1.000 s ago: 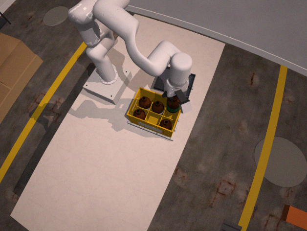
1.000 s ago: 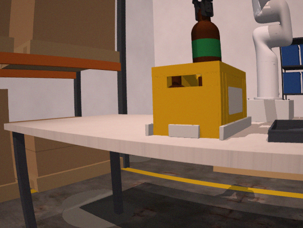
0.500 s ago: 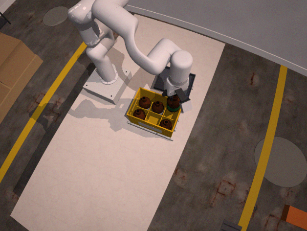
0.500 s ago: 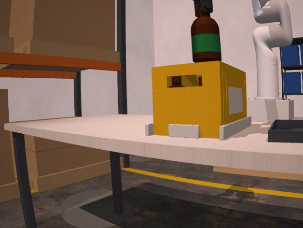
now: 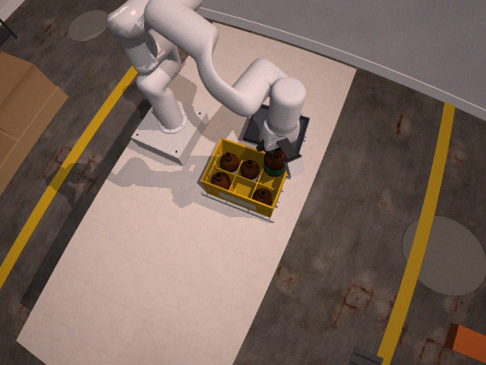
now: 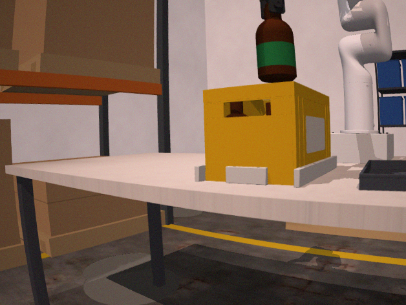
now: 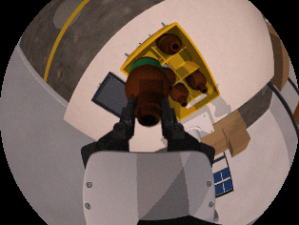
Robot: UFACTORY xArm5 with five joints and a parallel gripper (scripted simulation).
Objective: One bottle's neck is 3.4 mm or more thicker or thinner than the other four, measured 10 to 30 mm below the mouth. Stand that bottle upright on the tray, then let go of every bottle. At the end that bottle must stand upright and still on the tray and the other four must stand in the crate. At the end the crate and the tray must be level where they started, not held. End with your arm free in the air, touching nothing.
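My gripper [image 5: 275, 151] [image 6: 273, 10] [image 7: 148, 106] is shut on the neck of a brown bottle [image 5: 274, 164] [image 6: 275, 35] [image 7: 145, 83] with a green label. The bottle hangs about upright over the back right compartment, its base slightly above the rim of the yellow crate [image 5: 261, 209] [image 6: 249, 141]. Other brown bottles [image 5: 229, 162] [image 7: 169, 43] stand in the crate, two at the back and two in the front corners. The front middle compartment is empty. The dark tray [image 5: 256, 126] [image 6: 380, 184] [image 7: 110, 92] lies behind the crate, bare where visible, partly hidden by the arm. Neck thicknesses are hard to compare.
Low white strips [image 5: 235, 207] [image 6: 245, 175] stand around the crate's foot. The arm's white base block [image 5: 169, 147] [image 6: 377, 147] stands left of the crate in the top view. The table's edge runs to the right of crate and tray there.
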